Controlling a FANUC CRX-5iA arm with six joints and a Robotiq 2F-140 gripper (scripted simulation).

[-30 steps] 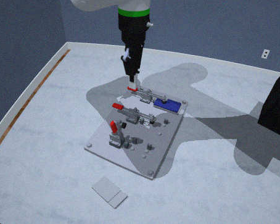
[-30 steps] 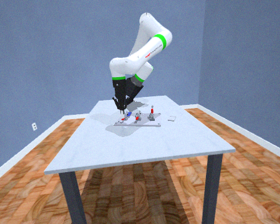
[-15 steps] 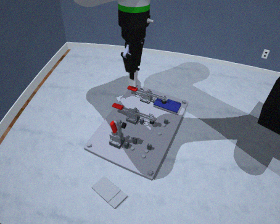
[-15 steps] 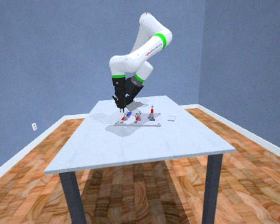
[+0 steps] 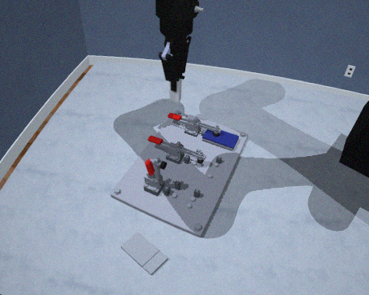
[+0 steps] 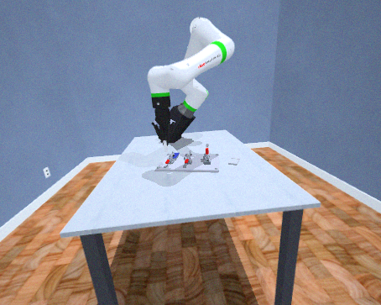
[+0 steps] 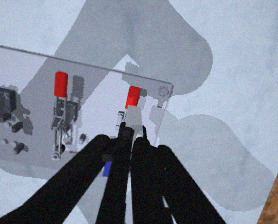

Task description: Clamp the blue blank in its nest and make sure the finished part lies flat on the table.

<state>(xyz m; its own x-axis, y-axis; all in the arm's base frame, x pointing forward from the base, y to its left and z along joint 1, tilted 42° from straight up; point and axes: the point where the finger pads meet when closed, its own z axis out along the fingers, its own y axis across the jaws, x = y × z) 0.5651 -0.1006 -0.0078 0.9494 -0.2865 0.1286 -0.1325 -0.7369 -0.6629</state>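
Note:
The blue blank (image 5: 223, 139) (image 6: 175, 155) lies in the far nest of the grey fixture plate (image 5: 183, 217) (image 7: 30, 65). The far clamp's bar reaches over the blank, and its red handle (image 5: 174, 116) (image 7: 132, 96) lies low, pointing away from the blank. In the wrist view only a sliver of the blank (image 7: 107, 170) shows between the fingers. My gripper (image 5: 175, 95) (image 6: 164, 140) (image 7: 132, 115) is shut and empty, hanging a little above that red handle. The light grey finished part (image 5: 144, 253) (image 6: 234, 161) lies flat on the table in front of the plate, with its slot showing.
The middle clamp (image 5: 179, 150) has its red handle (image 5: 154, 140) (image 7: 61, 84) lying low over an empty nest. The near clamp's red handle (image 5: 149, 167) (image 6: 206, 150) stands upright, its nest empty. A dark block (image 5: 362, 142) stands at the right edge.

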